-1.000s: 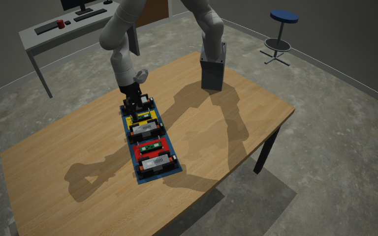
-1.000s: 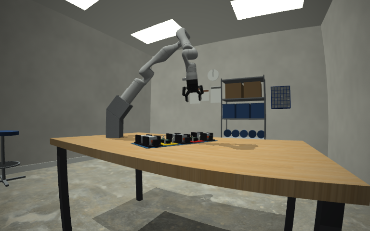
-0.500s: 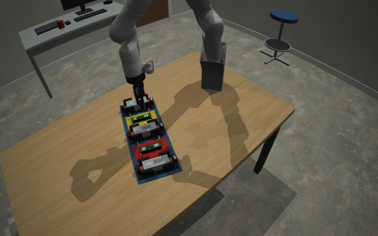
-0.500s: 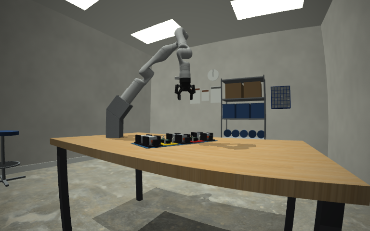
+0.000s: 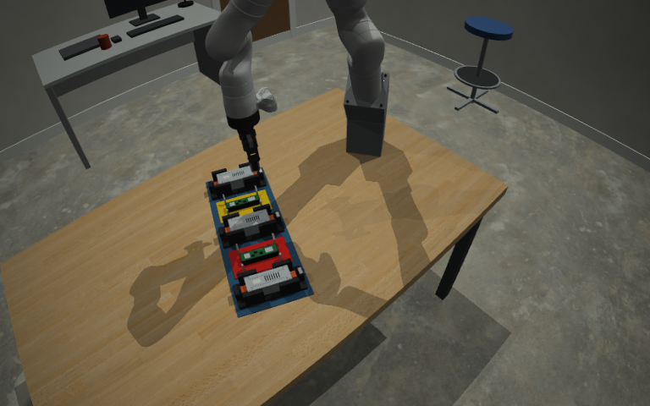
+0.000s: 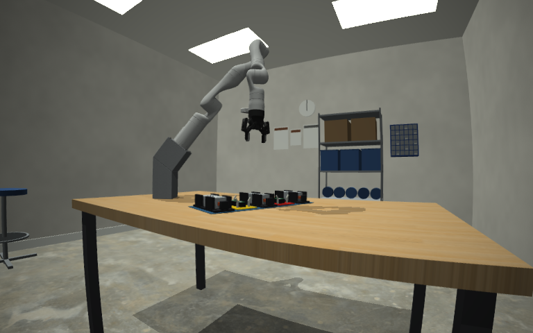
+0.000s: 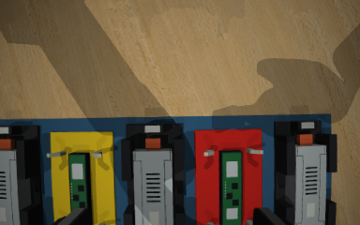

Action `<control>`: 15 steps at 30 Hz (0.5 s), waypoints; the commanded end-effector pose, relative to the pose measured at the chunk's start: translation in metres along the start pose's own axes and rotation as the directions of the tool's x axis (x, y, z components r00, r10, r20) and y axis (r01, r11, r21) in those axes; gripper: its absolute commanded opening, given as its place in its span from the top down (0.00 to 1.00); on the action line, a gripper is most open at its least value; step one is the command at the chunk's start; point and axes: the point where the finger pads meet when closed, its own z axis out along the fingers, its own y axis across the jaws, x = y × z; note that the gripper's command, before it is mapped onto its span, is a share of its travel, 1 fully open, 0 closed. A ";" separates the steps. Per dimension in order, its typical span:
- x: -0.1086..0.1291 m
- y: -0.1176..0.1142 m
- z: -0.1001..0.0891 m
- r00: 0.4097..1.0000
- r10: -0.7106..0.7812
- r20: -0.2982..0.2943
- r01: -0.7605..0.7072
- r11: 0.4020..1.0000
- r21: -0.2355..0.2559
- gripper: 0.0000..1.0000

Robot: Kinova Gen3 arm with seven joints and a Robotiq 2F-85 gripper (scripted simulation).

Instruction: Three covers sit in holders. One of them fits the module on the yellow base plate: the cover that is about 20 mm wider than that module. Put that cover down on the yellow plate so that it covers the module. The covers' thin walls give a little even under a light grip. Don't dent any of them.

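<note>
A blue mat (image 5: 256, 239) on the wooden table carries three grey covers in black holders: a far one (image 5: 234, 176), a middle one (image 5: 248, 220) and a near one (image 5: 266, 277). The yellow plate (image 5: 242, 203) with its green module (image 5: 243, 200) lies between the far and middle covers. In the wrist view the yellow plate (image 7: 82, 173) and its module (image 7: 79, 180) lie left of the middle cover (image 7: 152, 183). My gripper (image 6: 255, 135) hangs high above the mat, open and empty. Its fingertips show at the bottom edge of the wrist view (image 7: 169, 220).
A red plate (image 5: 258, 255) with a second green module lies between the middle and near covers. The arm's grey base block (image 5: 365, 127) stands at the table's far side. A desk (image 5: 119, 42), a stool (image 5: 481, 62) and a shelf (image 6: 350, 152) stand off the table.
</note>
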 end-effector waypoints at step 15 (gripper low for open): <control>0.013 -0.035 -0.011 1.000 -0.018 0.025 0.018 1.000 0.007 0.00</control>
